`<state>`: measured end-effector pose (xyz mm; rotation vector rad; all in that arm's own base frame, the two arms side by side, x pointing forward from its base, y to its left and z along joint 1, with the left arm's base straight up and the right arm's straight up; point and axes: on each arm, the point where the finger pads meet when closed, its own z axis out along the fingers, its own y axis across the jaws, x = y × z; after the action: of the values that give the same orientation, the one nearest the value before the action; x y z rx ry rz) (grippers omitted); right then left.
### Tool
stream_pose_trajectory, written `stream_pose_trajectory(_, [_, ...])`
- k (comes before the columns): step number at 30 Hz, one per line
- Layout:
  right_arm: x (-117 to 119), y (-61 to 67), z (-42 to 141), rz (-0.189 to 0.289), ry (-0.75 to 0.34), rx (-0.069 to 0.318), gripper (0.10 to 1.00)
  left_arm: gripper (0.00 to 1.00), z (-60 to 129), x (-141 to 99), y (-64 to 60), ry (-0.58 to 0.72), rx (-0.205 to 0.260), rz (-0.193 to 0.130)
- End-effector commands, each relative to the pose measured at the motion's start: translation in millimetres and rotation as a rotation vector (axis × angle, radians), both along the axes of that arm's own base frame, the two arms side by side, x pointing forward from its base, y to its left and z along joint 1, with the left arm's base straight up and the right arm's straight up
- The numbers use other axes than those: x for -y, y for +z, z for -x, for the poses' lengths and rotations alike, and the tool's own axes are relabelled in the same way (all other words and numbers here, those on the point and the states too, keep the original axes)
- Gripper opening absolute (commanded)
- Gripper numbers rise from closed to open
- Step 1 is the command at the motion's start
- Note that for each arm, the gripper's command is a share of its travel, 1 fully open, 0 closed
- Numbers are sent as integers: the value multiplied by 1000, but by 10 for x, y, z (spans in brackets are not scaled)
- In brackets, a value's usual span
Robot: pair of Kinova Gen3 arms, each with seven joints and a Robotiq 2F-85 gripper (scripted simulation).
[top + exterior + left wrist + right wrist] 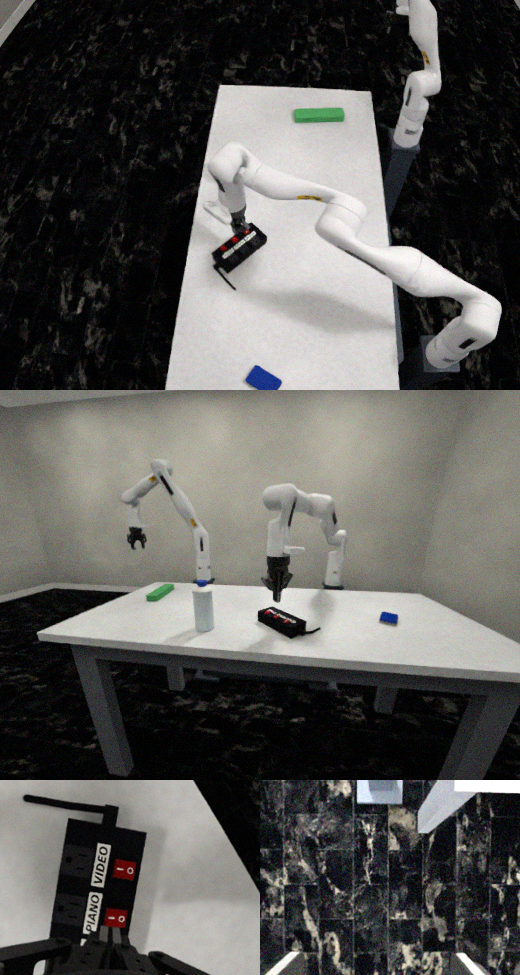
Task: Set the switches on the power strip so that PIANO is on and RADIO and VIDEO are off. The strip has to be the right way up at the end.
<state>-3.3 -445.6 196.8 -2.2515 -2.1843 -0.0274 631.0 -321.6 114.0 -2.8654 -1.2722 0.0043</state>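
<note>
The black power strip point(248, 245) point(276, 626) point(87, 827) lies on the table, switches facing up. In the left wrist view the VIDEO switch point(125, 870) and PIANO switch point(116, 918) are red, with I toward the labels and O toward the outer edge; which side is pressed is not clear. The RADIO switch is hidden behind the fingers. My left gripper point(241, 231) point(277, 599) point(107, 939) is shut and empty, its tips just above the strip, overlapping the lower edge of the PIANO switch in view. My right gripper point(136, 546) point(377, 956) is open and empty, high off the table's side.
A bottle with a blue cap point(203, 610) stands near the strip. A green block point(319, 115) point(160, 592) lies at one end of the white table point(300, 350) point(345, 640), a blue block point(263, 378) point(389, 618) toward the other. The strip's short cord point(226, 278) point(313, 631) point(65, 803) sticks out at its VIDEO end.
</note>
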Motion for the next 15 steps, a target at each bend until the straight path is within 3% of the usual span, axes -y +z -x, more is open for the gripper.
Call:
stream_pose_trajectory(1, [4, 8, 0, 2, 0, 0, 1000, 99, -39, -60, 28, 1, 7, 1])
stream_pose_trajectory(15, [4, 8, 0, 2, 0, 0, 1000, 99, -36, -62, 14, 1, 5, 1])
